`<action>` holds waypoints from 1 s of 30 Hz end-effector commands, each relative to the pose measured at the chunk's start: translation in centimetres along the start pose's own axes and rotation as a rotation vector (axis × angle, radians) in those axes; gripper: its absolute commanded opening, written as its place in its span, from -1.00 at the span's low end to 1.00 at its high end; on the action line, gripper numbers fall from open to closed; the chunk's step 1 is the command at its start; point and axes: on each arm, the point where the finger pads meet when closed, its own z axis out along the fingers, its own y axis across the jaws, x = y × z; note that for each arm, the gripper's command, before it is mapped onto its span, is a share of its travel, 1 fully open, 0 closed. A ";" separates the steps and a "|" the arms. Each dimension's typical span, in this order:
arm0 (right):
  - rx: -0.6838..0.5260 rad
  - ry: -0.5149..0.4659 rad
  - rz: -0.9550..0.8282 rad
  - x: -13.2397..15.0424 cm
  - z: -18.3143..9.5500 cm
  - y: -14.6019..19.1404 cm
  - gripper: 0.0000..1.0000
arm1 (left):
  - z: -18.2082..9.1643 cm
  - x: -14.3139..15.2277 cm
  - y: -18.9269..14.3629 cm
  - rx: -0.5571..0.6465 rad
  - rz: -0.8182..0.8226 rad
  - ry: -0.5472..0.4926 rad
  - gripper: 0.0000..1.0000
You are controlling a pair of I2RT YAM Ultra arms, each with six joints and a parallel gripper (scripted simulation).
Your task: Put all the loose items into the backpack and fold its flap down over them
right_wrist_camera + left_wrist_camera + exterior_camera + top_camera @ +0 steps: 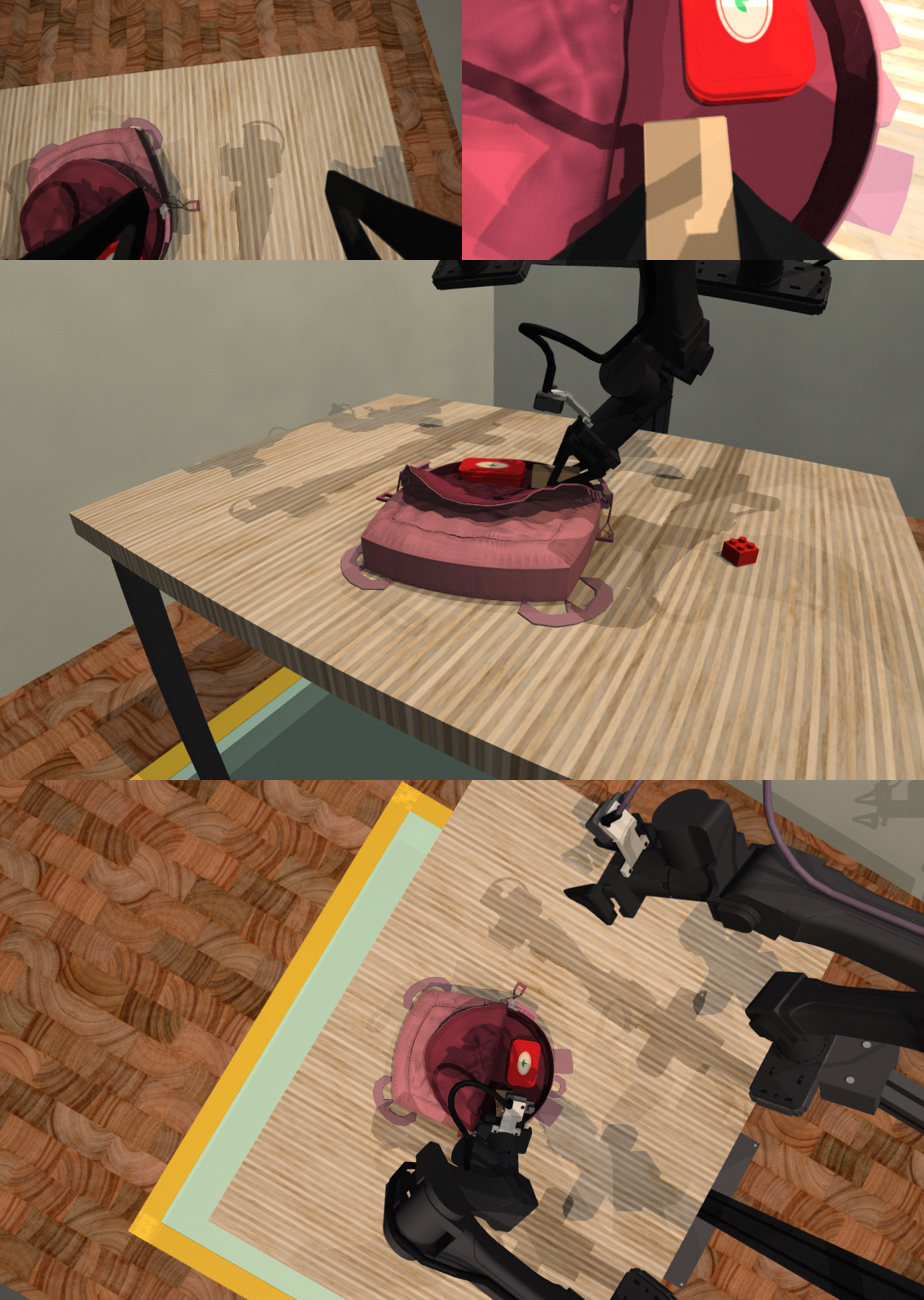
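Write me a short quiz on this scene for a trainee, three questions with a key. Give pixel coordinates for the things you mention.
1. Multiple choice. Which thing lies on the table (323, 1142) (646, 661) (906, 72) (216, 90), outside the backpack (413, 1038) (471, 538) (769, 144) (97, 141)?
a) the red tin (523, 1063) (492, 468) (747, 65) (110, 249)
b) the red studded brick (739, 551)
c) the tan block (499, 1098) (541, 475) (686, 162)
2. True or false: the flap (462, 1038) (445, 486) (516, 36) (40, 206) covers the red tin.
3. Fill in: the tan block is between the fingers of the ____ gripper.

Key: 1 b; 2 false; 3 left
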 end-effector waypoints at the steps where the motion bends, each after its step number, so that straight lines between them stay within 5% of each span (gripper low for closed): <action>1: -0.002 -0.052 -0.010 -2.5 -0.5 0.0 0.80 | 0.7 0.9 0.2 -0.003 0.008 0.026 -0.47; 25: -0.002 -0.052 -0.010 -2.5 -0.5 0.0 0.80 | -0.1 -0.3 0.1 -0.001 0.004 -0.011 -0.47; 26: -0.002 -0.052 -0.010 -2.5 -0.5 0.0 0.80 | -0.1 -0.3 0.1 -0.001 0.004 -0.011 -0.27; 30: -0.002 -0.052 -0.010 -2.5 -0.5 0.0 0.80 | -0.1 -0.3 0.1 -0.001 0.004 -0.011 -0.27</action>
